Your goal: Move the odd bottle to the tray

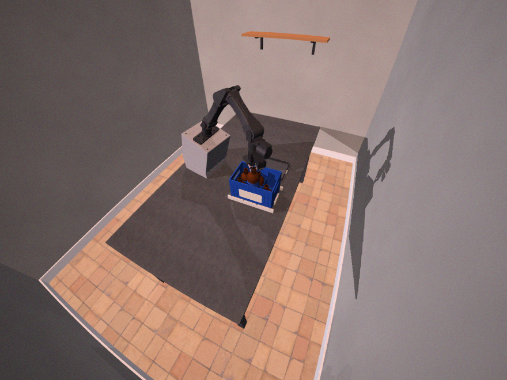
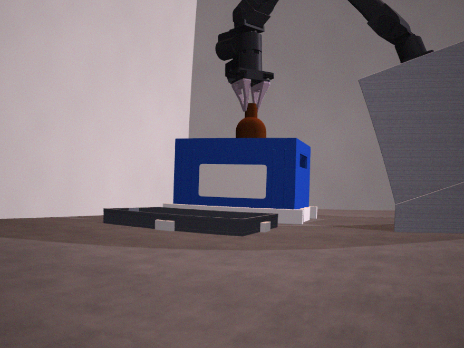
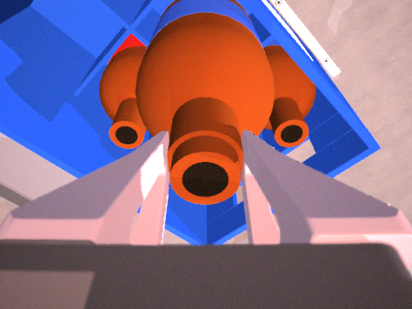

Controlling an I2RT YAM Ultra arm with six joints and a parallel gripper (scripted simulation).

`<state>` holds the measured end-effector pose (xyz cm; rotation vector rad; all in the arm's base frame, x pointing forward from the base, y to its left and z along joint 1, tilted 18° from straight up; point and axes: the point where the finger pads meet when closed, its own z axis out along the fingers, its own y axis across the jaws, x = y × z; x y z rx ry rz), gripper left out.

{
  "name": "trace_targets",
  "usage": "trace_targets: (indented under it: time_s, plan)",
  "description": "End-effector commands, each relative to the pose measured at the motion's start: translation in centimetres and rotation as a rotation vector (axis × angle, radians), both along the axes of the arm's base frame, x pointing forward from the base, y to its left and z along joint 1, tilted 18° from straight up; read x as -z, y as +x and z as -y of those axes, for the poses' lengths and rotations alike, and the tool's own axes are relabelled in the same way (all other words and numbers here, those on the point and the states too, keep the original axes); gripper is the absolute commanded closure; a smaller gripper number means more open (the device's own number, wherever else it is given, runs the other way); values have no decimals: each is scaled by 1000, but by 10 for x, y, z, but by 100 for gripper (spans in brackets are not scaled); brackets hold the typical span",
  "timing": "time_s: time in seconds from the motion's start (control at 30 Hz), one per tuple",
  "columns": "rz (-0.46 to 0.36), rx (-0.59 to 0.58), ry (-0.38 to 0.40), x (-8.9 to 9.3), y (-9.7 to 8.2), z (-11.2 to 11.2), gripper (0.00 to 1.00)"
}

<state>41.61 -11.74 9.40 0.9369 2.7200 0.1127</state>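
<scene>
Single arm's pale-fingered parallel gripper (image 2: 251,104) points straight down over the blue plastic crate (image 2: 240,172); its fingers are clamped on the neck of a round-shouldered brown-orange bottle (image 2: 250,125), just under the lip; the wrist view shows one finger on each side of the neck, touching it, mouth of the bottle between them; grip is narrow but not fully closed, stopped by the neck. Bottle hangs directly below the claw, long axis vertical and in line with the gripper's approach axis; shoulders and neck stand above the crate rim, lower body hidden behind the crate wall, so I cannot tell whether the base is free of its cell. Neighbouring orange bottles (image 3: 124,106) sit lower in the crate on either side, close to the held one. The shallow dark grey tray (image 2: 189,218) lies on the table just beside the crate, on the side facing the exterior camera, nothing visible standing in it. Judgement: the move turns on straight vertical travel until the base passes the rim, then sideways toward the tray; any tilt risks knocking the neighbours or dragging the loose crate.
</scene>
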Motion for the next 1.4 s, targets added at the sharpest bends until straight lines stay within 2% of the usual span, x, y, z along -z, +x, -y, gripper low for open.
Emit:
trace_targets:
  time_s: [0.0, 1.37]
  plan:
    - [71, 12, -20, -38, 3, 9, 100]
    - [71, 13, -20, -43, 2, 8, 100]
